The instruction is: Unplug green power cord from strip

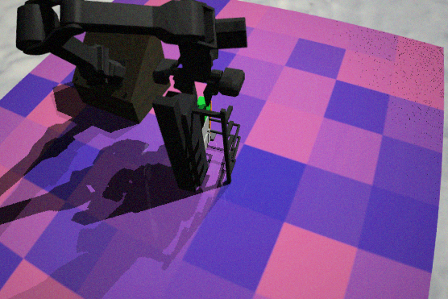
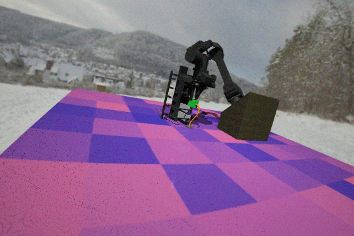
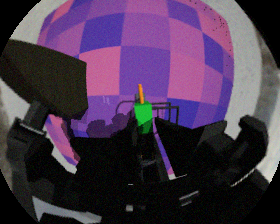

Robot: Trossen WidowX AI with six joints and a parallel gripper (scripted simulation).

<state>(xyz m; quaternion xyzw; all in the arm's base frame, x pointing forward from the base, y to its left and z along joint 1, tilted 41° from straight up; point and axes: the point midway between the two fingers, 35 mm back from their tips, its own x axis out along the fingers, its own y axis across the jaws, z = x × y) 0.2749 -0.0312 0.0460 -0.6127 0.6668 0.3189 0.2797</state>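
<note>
The green plug (image 1: 201, 101) (image 2: 193, 104) (image 3: 143, 111) sits high beside a tall black upright (image 1: 171, 135) (image 2: 179, 89); whether it is seated in a socket is hidden. Its orange lead (image 2: 198, 113) (image 3: 140, 93) curves down to the table. A pale body (image 1: 205, 136) (image 2: 184, 116), perhaps the power strip, shows only in part below the plug. My gripper (image 1: 199, 97) (image 2: 194, 98) (image 3: 146, 121) points down at the plug. Its fingers are partly open, one tip on each side of the plug and very near it. Contact is hard to see, and the upright hides one finger in the top view.
A thin black rack-like frame (image 1: 226, 143) (image 2: 167, 94) stands beside the upright, on the side away from the plug in the exterior view. A large dark block (image 1: 137, 79) (image 2: 254, 116) (image 3: 46, 75) with a sloped side stands by the arm's base.
</note>
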